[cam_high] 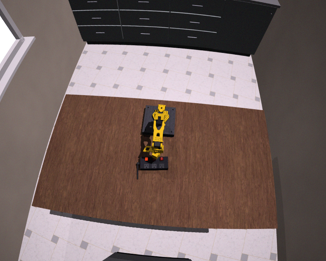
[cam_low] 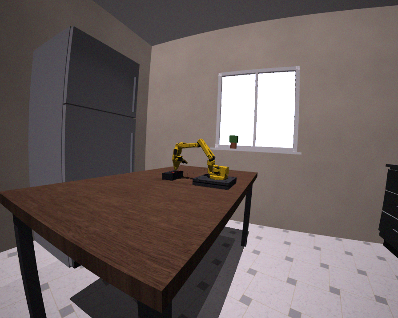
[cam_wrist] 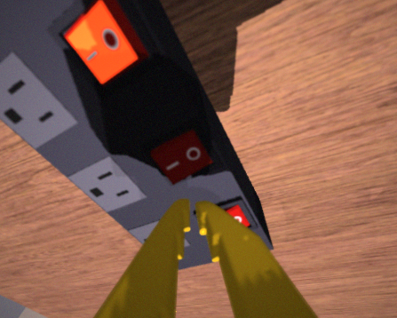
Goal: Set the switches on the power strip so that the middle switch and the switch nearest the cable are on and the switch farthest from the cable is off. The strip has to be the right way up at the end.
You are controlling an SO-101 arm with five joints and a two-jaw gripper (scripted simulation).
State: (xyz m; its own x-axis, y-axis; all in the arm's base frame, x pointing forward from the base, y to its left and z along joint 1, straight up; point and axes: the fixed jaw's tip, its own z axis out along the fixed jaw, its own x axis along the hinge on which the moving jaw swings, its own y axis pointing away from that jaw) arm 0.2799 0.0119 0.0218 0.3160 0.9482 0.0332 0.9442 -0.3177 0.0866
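Note:
The black power strip [cam_high: 154, 163] lies on the wooden table with its switches and sockets facing up, and its cable [cam_high: 137, 171] leaves at the left end. In the wrist view the switch nearest the cable [cam_wrist: 104, 42] glows bright orange. The middle switch [cam_wrist: 182, 155] is dark red and in shadow. The switch farthest from the cable [cam_wrist: 236, 216] is bright red and partly hidden behind my finger. My gripper [cam_wrist: 192, 206] is shut and empty, its tips just above the strip between the middle and far switches. From the side, the gripper [cam_low: 176, 167] points down at the strip [cam_low: 172, 175].
My arm's dark base plate [cam_high: 158, 120] sits just behind the strip. Black drawers [cam_high: 171, 22] stand beyond the table, and a grey fridge [cam_low: 86, 109] stands beside it.

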